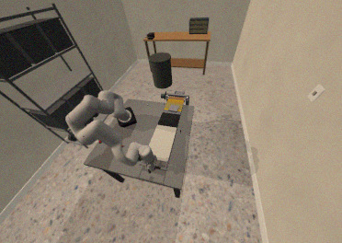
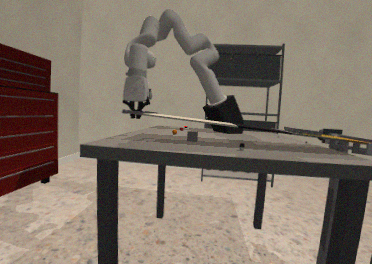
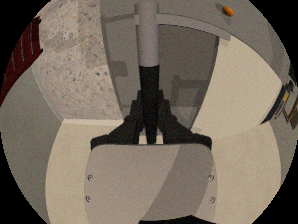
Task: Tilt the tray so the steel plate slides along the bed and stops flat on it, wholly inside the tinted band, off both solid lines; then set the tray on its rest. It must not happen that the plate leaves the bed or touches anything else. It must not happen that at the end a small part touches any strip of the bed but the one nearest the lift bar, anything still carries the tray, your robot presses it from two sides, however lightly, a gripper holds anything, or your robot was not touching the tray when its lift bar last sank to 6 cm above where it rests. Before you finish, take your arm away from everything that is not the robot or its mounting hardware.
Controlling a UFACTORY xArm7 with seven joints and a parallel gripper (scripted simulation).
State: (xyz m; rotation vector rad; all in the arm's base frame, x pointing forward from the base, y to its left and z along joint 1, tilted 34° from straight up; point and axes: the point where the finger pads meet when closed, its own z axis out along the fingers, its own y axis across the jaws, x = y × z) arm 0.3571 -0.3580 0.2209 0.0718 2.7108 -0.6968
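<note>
A long tray (image 1: 166, 133) lies along the table's right side, with a cream bed near me and a yellow tinted band (image 1: 174, 106) at its far end. A dark square steel plate (image 1: 168, 119) lies flat on the bed, just short of the band. My gripper (image 1: 149, 166) is shut on the tray's near-end handle (image 3: 148, 36). In the side view my gripper (image 2: 136, 114) holds that end up, so the tray (image 2: 225, 124) slopes down toward the far end. The wrist view shows my dark fingers over the cream bed.
A small grey rest block (image 2: 192, 136) stands on the table under the raised end, with small orange and red markers (image 2: 175, 131) beside it. A dark box (image 1: 126, 116) sits at the arm's base. A bin (image 1: 160, 70), shelves and a wooden bench stand beyond the table.
</note>
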